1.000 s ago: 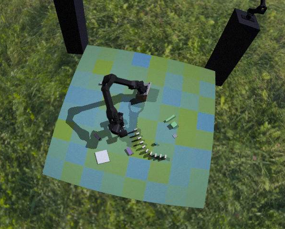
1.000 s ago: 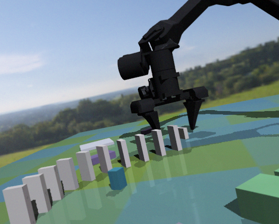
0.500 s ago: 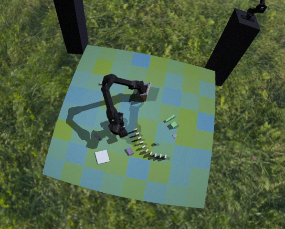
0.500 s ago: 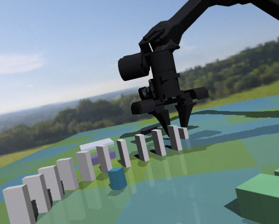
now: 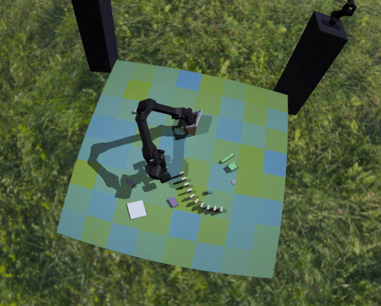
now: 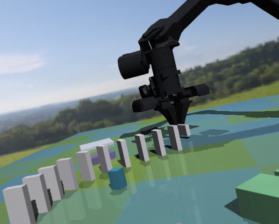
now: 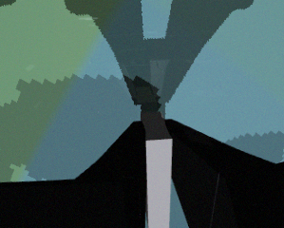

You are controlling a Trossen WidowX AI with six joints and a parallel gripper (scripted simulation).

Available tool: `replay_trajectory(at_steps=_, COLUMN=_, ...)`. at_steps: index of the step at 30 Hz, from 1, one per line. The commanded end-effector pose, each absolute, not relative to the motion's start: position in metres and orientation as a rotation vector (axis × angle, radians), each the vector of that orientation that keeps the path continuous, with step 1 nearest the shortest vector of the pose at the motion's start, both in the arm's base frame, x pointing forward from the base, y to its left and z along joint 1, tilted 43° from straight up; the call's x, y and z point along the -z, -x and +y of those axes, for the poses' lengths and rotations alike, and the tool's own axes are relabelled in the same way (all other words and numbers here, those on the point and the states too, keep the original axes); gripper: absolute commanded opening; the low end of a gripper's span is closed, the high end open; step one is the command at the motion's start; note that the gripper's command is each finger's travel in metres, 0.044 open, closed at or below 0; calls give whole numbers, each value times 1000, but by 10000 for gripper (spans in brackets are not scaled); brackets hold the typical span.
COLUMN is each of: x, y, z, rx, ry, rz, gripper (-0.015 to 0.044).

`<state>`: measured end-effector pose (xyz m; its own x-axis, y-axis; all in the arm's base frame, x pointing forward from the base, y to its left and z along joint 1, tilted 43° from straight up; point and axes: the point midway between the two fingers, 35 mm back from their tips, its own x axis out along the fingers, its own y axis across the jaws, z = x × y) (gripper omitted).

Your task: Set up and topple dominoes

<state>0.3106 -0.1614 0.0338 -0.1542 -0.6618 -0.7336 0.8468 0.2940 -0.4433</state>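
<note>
Several white dominoes stand upright in a curved row; one end domino [image 5: 221, 209] [image 6: 19, 203] is near the exterior camera, the other end domino [image 5: 181, 173] [image 6: 175, 137] is nearest the arm. My gripper [image 6: 178, 122] [image 7: 152, 129] is low beyond that arm-side end, shut on a loose white domino [image 6: 184, 130] [image 7: 159, 182]. This domino is much lower than the standing ones and seems to lie on its side. The fingertips are partly hidden behind the row in the exterior view. A small white piece [image 5: 134, 111], perhaps another domino, lies beside the arm's elbow.
A blue block [image 5: 208, 191] [image 6: 117, 178] stands near the row's inner side. A purple block [image 5: 172, 201], a white square tile [image 5: 136, 209] and a dark block [image 5: 129, 182] [image 6: 148, 130] lie on the other side. A green block [image 5: 232, 166] [image 6: 262, 195] and a green bar [image 5: 226, 158] lie farther off.
</note>
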Motion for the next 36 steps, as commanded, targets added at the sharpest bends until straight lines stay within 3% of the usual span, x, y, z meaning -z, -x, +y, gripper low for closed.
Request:
replay_trajectory(at_steps=1, x=-63, y=-318, z=-137, rx=1326, ry=-222, rz=1084, gripper=27)
replay_trajectory(at_steps=9, x=-140, y=-326, z=-72, rx=1324, ry=-225, rz=1088, gripper=27)
replay_trajectory(at_steps=15, x=-146, y=-326, z=-67, rx=1323, ry=-225, rz=1089, gripper=27)
replay_trajectory(at_steps=30, x=-227, y=-241, z=-139, rx=688, ry=482, rz=1592, gripper=27)
replay_trajectory(at_steps=36, x=-234, y=-228, z=-145, rx=605, ry=566, rz=1637, gripper=27)
